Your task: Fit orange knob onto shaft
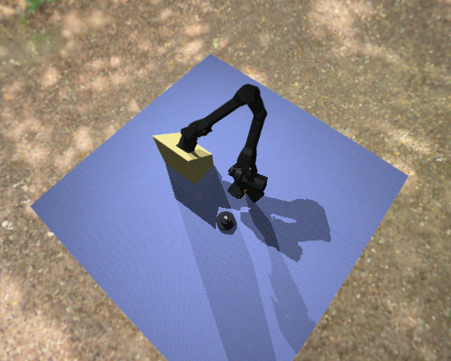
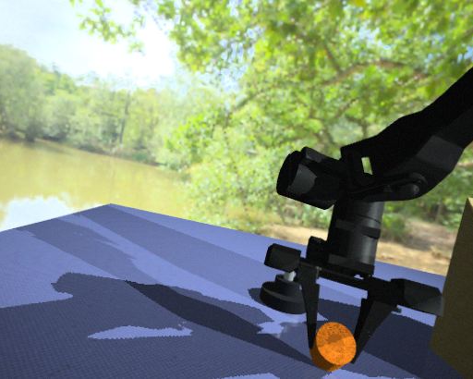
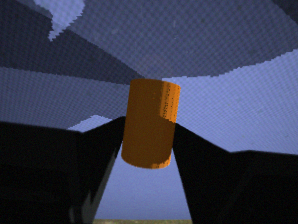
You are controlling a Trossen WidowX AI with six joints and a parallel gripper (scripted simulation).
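The end effector [image 2: 336,344] pinches the orange knob [image 2: 333,346] on its side, near the round pedestal [image 2: 282,296].

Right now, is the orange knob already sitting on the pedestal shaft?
No, the orange knob is clamped in the gripper, apart from the pedestal.

1. We are outdoors, in a wooded spot beside water.
2. Around the blue tabletop [image 1: 117,229] we see bare brown ground [image 1: 51,66], gravelly and dappled with sunlight.
3. From the side we see leafy green trees [image 2: 317,69] overhead and behind.
4. A greenish pond [image 2: 54,176] lies beyond, under a bright pale sky [image 2: 54,28].
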